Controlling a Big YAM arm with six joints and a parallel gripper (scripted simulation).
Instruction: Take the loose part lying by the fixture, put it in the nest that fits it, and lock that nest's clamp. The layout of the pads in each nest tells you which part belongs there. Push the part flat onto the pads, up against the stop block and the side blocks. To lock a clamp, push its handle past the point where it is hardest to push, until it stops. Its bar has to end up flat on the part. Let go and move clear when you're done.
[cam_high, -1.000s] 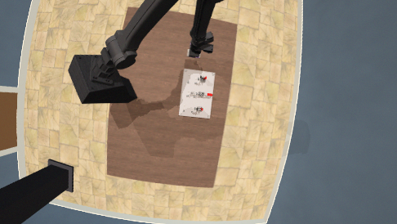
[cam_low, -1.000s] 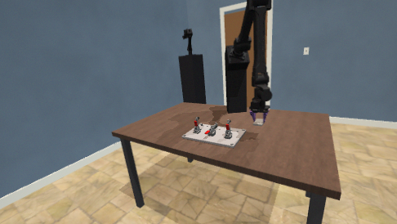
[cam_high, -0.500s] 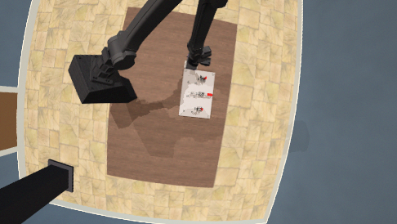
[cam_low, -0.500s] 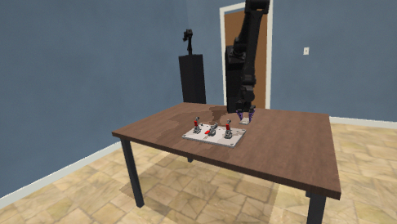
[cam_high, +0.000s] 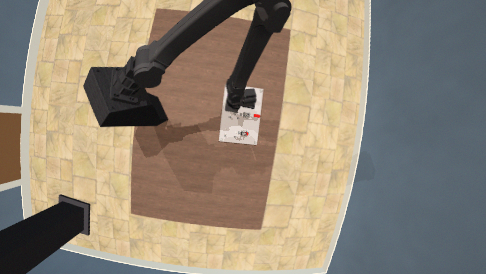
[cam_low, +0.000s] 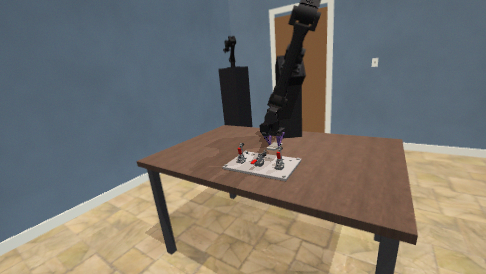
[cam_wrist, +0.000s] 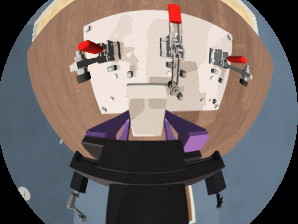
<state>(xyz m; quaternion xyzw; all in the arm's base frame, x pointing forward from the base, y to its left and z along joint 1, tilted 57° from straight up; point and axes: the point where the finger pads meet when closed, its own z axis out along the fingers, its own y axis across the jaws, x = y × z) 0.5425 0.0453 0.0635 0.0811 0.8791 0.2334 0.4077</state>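
Observation:
My gripper (cam_wrist: 147, 113) is shut on a pale grey block-shaped part (cam_wrist: 147, 108) and holds it above the near edge of the white fixture plate (cam_wrist: 156, 63). The plate carries three nests, each with a red-handled toggle clamp: one on the left (cam_wrist: 89, 50), one in the middle (cam_wrist: 174, 23) and one on the right (cam_wrist: 234, 63). In the exterior view the gripper (cam_low: 274, 142) hangs just over the far edge of the plate (cam_low: 262, 167). In the overhead view the arm's wrist (cam_high: 240, 100) covers one end of the plate (cam_high: 241, 122). The pad layouts are too small to read.
The plate lies on a brown wooden table (cam_low: 300, 170). The arm's black base (cam_high: 122, 100) stands at the table's edge. A black pedestal with a camera (cam_low: 235, 95) stands behind the table, near a door (cam_low: 312, 65).

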